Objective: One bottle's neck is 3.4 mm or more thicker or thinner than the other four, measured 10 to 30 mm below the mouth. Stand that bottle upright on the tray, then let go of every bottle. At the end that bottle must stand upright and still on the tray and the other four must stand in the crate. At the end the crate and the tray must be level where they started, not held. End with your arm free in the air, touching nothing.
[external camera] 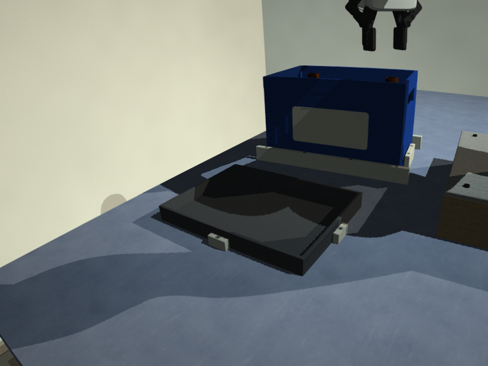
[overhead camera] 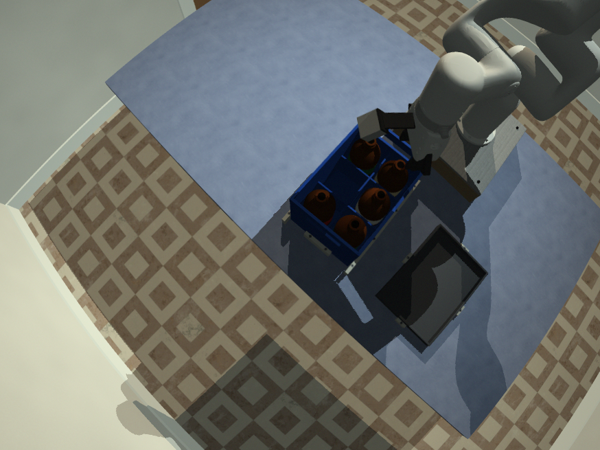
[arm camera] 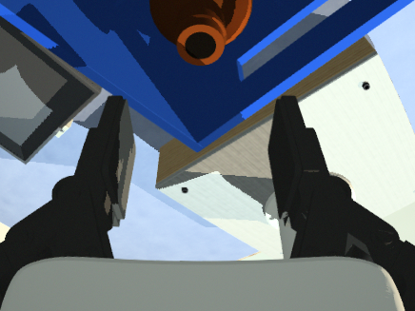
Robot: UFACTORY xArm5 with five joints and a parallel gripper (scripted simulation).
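My gripper is open and empty, above the rim of the blue crate at its end near the arm's base. Five brown bottles stand in the crate: one bottle nearest the arm, one beside it, one in the middle, and two at the far end, one and one. In the wrist view a bottle shows ahead of the fingers, not between them. Necks are too small to compare. The black tray holds no bottle.
Pale stop blocks edge the crate, such as the long strip, and the tray, such as the small block. The wood-sided base block stands right of the crate and tray in the exterior view.
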